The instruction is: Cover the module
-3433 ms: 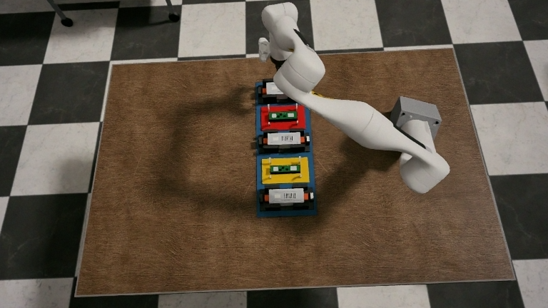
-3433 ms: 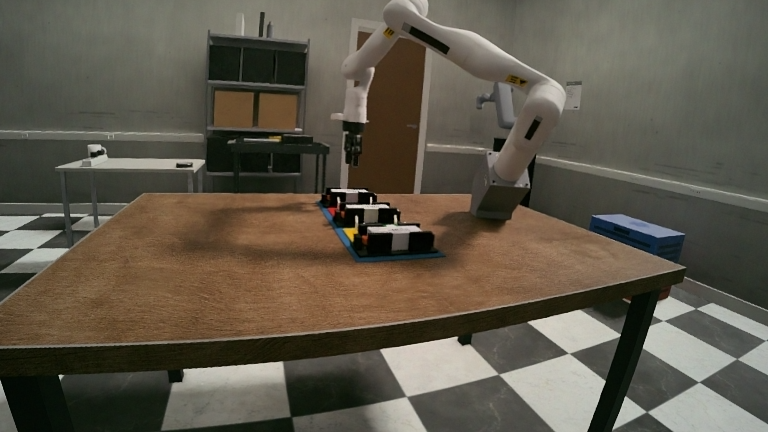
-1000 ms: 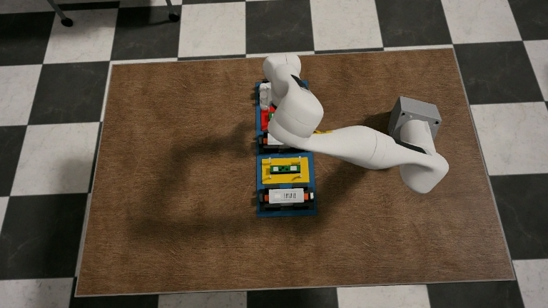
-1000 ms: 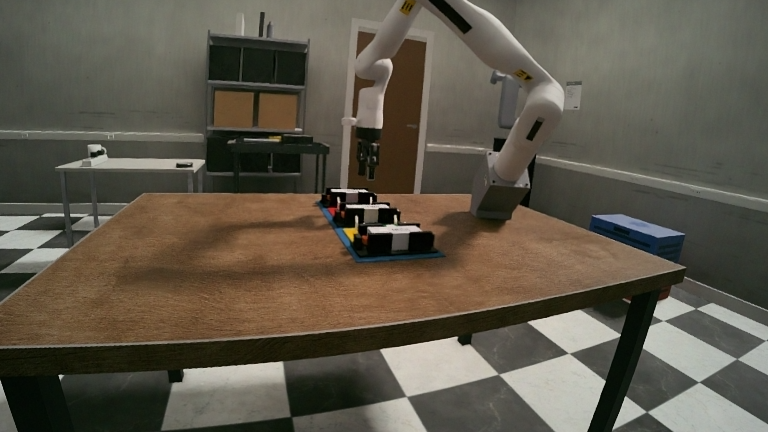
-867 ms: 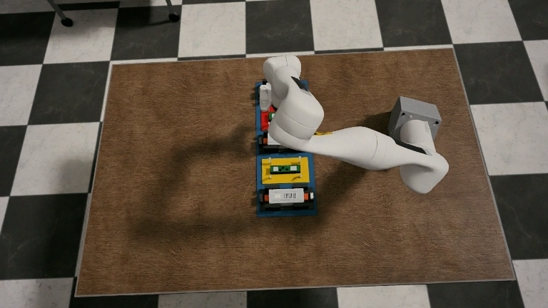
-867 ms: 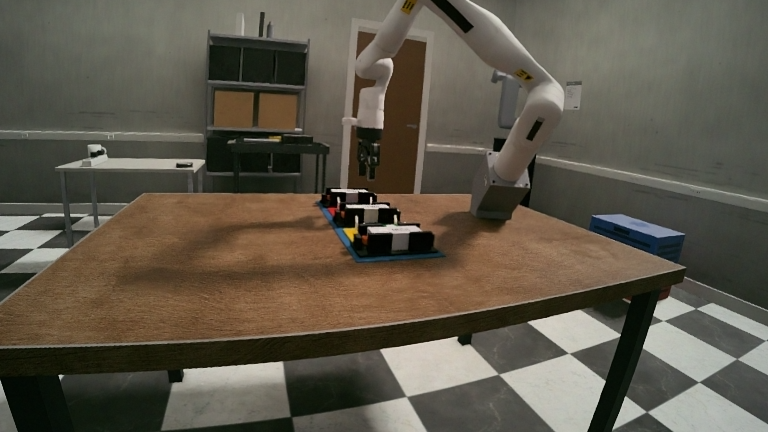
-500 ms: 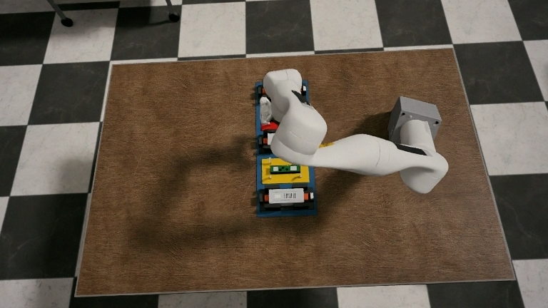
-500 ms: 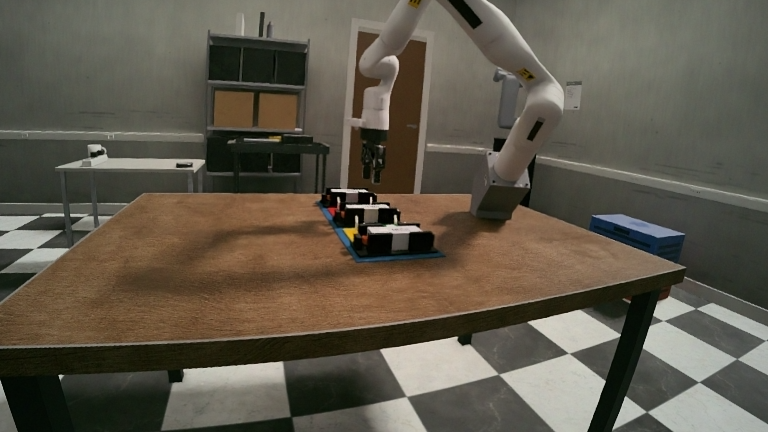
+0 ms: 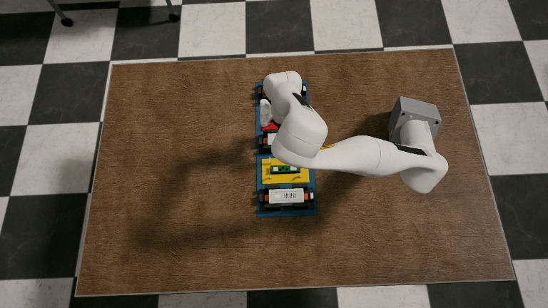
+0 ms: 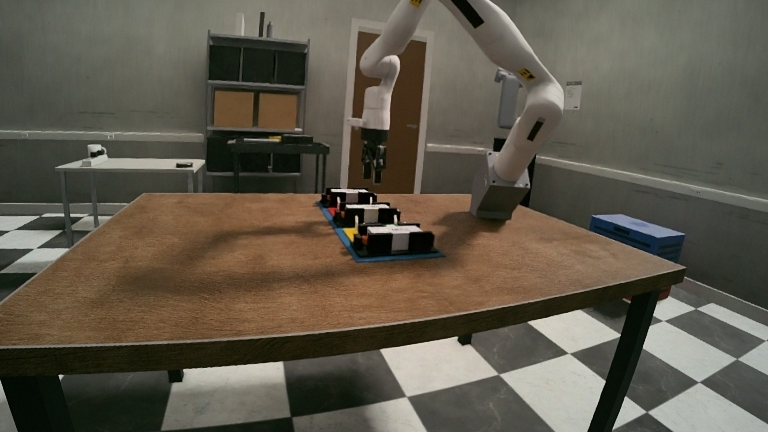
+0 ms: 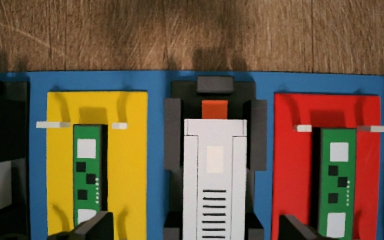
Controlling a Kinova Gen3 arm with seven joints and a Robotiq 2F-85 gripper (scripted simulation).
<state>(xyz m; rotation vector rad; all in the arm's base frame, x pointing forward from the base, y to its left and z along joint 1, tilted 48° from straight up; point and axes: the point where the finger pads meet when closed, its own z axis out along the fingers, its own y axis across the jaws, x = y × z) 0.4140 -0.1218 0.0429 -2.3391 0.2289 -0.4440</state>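
My gripper (image 10: pixel 373 169) (image 11: pixel 196 230) is open and empty, high above the middle holder. The middle white cover (image 9: pixel 271 139) (image 10: pixel 370 213) (image 11: pixel 215 185) sits in its black holder, between the fingertips in the wrist view. The yellow base plate (image 9: pixel 266 177) (image 11: pixel 135 200) bears a narrow green module (image 9: pixel 285 169) (image 11: pixel 87 172), uncovered, with thin white posts around it. The near cover (image 9: pixel 286 196) (image 10: pixel 394 229) sits in the holder beyond the yellow plate. The far cover (image 10: pixel 347 192) sits in the farthest holder; the arm largely hides it in the top view.
A red base plate (image 9: pixel 268 127) (image 11: pixel 287 175) with another green module (image 11: pixel 345 172) and white posts lies between the middle and far holders. All stand in one row on a blue board (image 9: pixel 258 212) (image 11: pixel 160 82). The posts and holder walls stand up beside the plates.
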